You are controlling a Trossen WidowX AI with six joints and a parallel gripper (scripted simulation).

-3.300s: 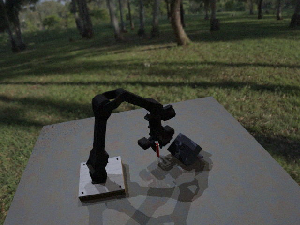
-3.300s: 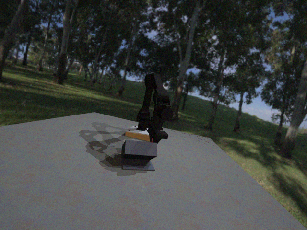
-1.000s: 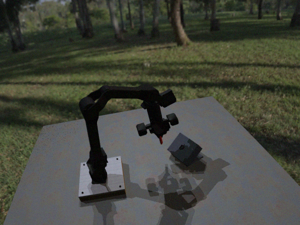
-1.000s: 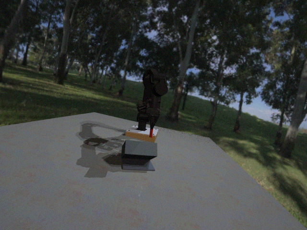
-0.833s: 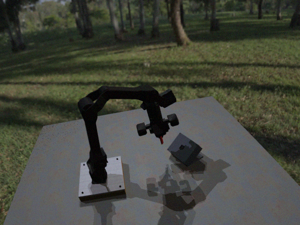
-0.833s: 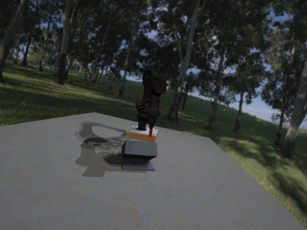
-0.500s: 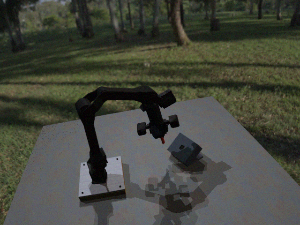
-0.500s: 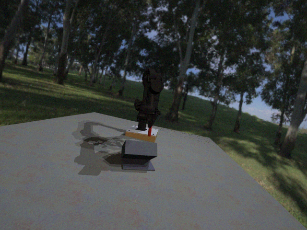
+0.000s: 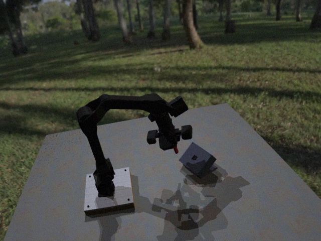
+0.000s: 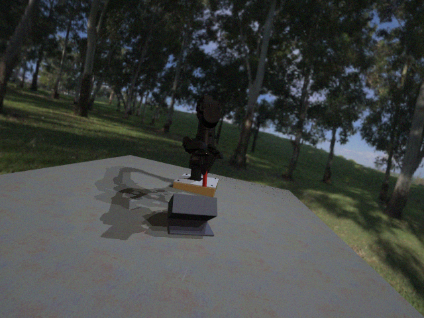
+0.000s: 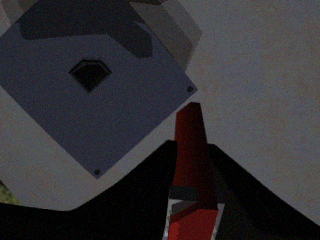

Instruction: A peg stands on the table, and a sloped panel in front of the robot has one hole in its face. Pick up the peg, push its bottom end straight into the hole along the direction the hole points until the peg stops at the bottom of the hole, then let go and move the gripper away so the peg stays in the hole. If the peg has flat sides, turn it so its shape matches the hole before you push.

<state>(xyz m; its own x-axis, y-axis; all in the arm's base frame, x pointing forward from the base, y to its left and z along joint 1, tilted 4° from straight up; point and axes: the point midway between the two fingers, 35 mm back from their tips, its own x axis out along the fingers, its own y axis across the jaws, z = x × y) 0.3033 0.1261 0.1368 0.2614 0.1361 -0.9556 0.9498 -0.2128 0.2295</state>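
A red peg (image 9: 176, 149) (image 10: 205, 179) (image 11: 190, 135) with flat sides is held tilted, its lower end free in the air beside the sloped panel. My gripper (image 9: 174, 145) (image 11: 189, 152) is shut on the peg. The sloped panel (image 9: 187, 154) (image 11: 45, 95) is dark blue-grey; the exterior view shows its back (image 10: 193, 205). The hole (image 9: 194, 157) (image 11: 90, 76) in its face has flat sides and corners. In the wrist view the peg's end is right of and below the hole, just past the panel's corner. The hole is hidden in the exterior view.
The robot's pale base plate (image 9: 119, 187) (image 10: 186, 183) stands on the grey table (image 9: 64, 152) (image 10: 205, 273). The panel's thin foot (image 10: 189, 230) lies on the table behind it. Shadows of the arm fall across the table and on part of the panel's face.
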